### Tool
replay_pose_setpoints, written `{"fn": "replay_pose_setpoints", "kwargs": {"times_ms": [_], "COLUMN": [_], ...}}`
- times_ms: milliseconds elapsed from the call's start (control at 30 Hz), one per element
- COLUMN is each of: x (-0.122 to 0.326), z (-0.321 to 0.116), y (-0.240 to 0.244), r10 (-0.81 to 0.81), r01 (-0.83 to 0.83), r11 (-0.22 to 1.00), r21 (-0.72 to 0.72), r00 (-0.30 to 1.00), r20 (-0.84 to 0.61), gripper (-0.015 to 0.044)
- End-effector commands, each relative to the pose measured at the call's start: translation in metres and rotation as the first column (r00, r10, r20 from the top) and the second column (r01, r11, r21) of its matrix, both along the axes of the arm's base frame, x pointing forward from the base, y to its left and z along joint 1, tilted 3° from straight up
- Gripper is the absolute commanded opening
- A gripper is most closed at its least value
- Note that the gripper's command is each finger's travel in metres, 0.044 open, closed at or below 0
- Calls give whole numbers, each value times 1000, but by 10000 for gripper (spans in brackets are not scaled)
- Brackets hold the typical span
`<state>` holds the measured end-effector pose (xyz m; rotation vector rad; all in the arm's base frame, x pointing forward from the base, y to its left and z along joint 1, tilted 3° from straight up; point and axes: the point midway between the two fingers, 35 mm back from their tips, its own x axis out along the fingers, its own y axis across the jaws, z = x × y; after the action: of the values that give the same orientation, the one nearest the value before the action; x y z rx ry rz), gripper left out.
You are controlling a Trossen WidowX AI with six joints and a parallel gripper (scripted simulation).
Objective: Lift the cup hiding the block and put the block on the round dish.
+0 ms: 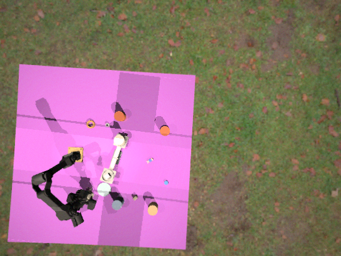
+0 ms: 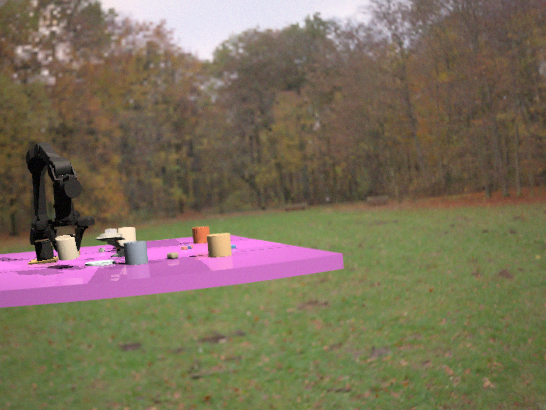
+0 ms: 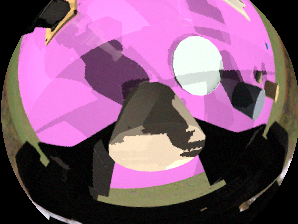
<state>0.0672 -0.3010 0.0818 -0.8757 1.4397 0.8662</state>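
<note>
My gripper (image 1: 84, 200) (image 2: 68, 241) (image 3: 153, 120) is shut on a cream cup (image 2: 67, 248) (image 3: 155, 150), upright and low over the table, left of the round dish. The pale dish (image 1: 103, 189) (image 2: 99, 263) (image 3: 197, 65) is bare. The balance (image 1: 115, 158) has an uncovered near pan (image 1: 102, 180), which looks raised in the exterior view. A small pale thing (image 1: 108, 175) is inside that pan's ring, probably the block; its shape is unclear. The other cream cup (image 1: 120, 140) (image 2: 128, 234) stands on the far pan. Any gap under the held cup is hard to tell.
A blue-grey cylinder (image 1: 117, 205) (image 2: 136, 253) (image 3: 258, 103) stands close to the dish. A tan cylinder (image 1: 152, 210) (image 2: 219, 245) is farther right. Two orange cylinders (image 1: 120, 116) (image 1: 165, 130) stand beyond the balance. A small stone-like piece (image 1: 135, 196) (image 2: 172, 255) lies between the blue-grey and tan cylinders.
</note>
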Motion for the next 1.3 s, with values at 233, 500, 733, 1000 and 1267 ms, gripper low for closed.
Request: {"fn": "replay_pose_setpoints", "kwargs": {"times_ms": [233, 500, 733, 1000, 1267], "x": [-1, -2, -1, -1, 1], "z": [-17, -30, -27, -27, 26], "y": [0, -1, 0, 0, 1], "r10": [5, 5, 0, 0, 5], "r01": [-5, -5, 0, 0, -5], "r11": [1000, 1000, 1000, 1000, 1000], "r21": [3, 3, 3, 3, 3], "r00": [1000, 1000, 1000, 1000, 1000], "r20": [-3, -3, -1, -1, -3], "gripper": [0, 0, 157, 368, 440]}}
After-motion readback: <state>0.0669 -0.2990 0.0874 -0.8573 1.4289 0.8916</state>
